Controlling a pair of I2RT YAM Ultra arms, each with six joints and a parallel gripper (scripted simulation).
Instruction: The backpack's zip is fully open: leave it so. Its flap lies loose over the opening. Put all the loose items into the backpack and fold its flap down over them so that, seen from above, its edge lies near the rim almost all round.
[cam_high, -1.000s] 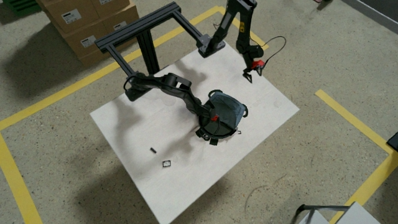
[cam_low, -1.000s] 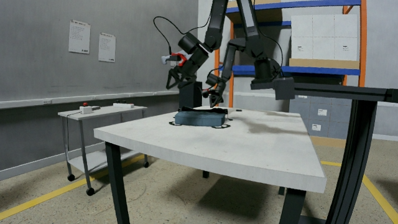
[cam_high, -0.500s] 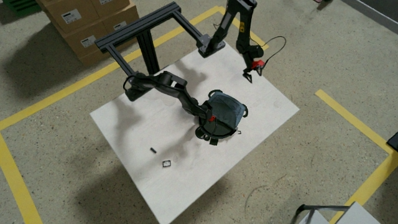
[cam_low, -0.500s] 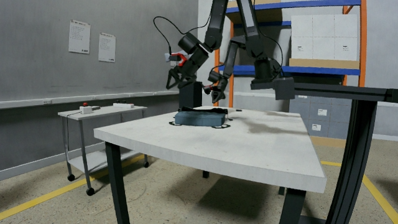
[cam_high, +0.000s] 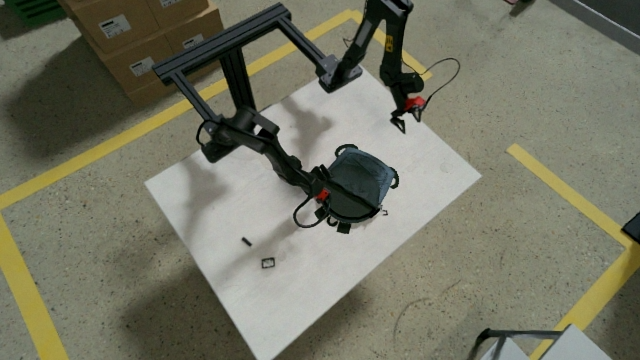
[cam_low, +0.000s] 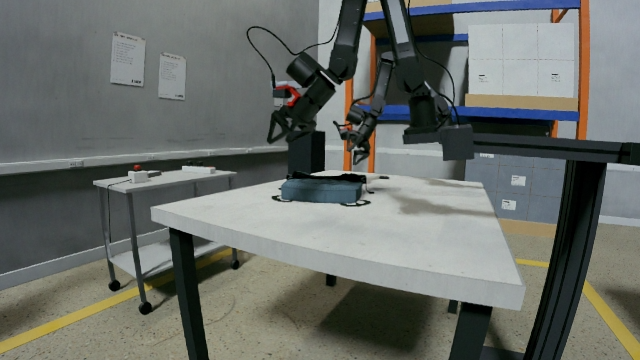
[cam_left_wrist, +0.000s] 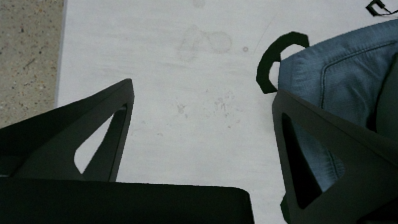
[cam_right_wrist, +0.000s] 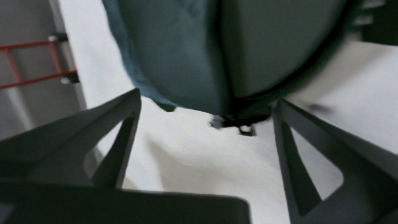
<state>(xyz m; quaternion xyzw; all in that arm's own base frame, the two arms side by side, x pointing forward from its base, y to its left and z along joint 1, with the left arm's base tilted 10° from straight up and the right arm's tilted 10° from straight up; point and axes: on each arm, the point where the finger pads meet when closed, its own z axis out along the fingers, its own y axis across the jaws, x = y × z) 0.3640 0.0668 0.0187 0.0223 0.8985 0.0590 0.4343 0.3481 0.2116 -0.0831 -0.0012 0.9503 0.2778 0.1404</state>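
small dark stick and square frame lying loose on the bench, left to load. right end effector hovering by backpack, open, empty. flap looking turned back, opening exposed; final fold still pending. can't tell if the bit beside it is loose. left end effector hanging clear, open.

A warehouse or workshop bay — yellow floor lines, stacked cartons, 1 orange-and-blue storage rack, 1 wheeled cart — under grey walls.
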